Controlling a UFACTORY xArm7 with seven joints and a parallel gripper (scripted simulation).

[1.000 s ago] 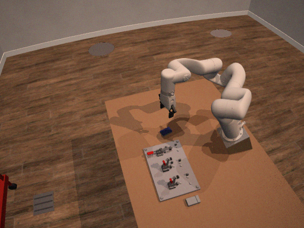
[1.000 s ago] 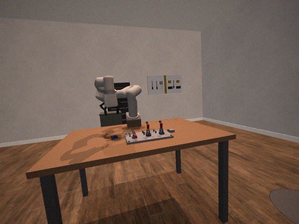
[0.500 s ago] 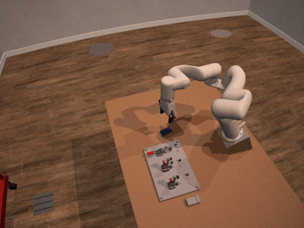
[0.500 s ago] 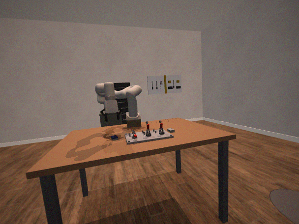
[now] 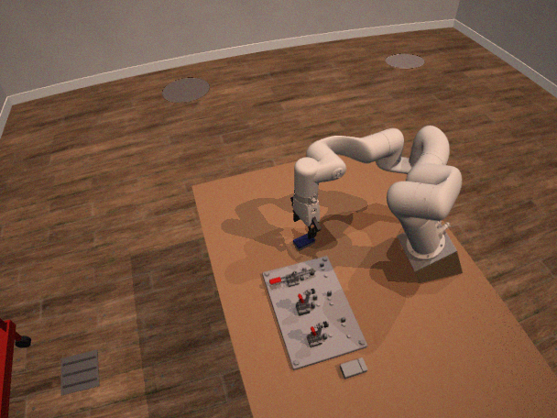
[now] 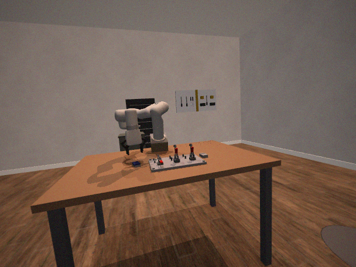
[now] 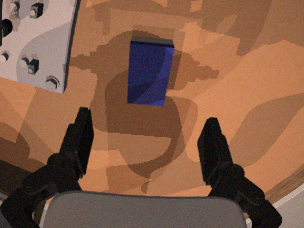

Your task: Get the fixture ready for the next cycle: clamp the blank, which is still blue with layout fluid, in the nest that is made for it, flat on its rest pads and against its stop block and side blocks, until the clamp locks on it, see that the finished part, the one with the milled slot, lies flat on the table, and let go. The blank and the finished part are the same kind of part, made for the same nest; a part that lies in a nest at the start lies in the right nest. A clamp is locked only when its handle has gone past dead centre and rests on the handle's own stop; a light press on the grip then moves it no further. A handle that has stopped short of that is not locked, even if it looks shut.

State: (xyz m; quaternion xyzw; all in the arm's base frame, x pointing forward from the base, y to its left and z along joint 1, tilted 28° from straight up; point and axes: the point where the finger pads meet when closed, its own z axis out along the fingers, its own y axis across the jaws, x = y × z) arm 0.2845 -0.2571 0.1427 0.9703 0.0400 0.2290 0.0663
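Observation:
The blue blank (image 5: 302, 241) (image 6: 136, 164) (image 7: 150, 75) lies on the table beside the fixture plate (image 5: 327, 353) (image 6: 175, 167) (image 7: 50, 50). My gripper (image 5: 313, 231) (image 6: 134, 153) (image 7: 147, 125) is open and empty, above the table and a little to the robot's side of the blank. The finished part (image 5: 353, 368) (image 6: 203, 155), grey with a slot line near one end, lies flat on the table past the plate's other end. The clamp nearest the blank has its red handle (image 5: 275, 280) (image 6: 161, 161) lying low; whether it is locked I cannot tell. The other two red handles (image 5: 300, 298) (image 5: 313, 331) stand up.
Small stops, side blocks and pins stand on the plate beside each clamp, such as a dark block (image 5: 343, 320). The two upright clamps (image 6: 176, 156) (image 6: 192, 155) rise above the plate. The robot's base (image 5: 435, 261) (image 6: 159, 146) stands on the table behind the plate.

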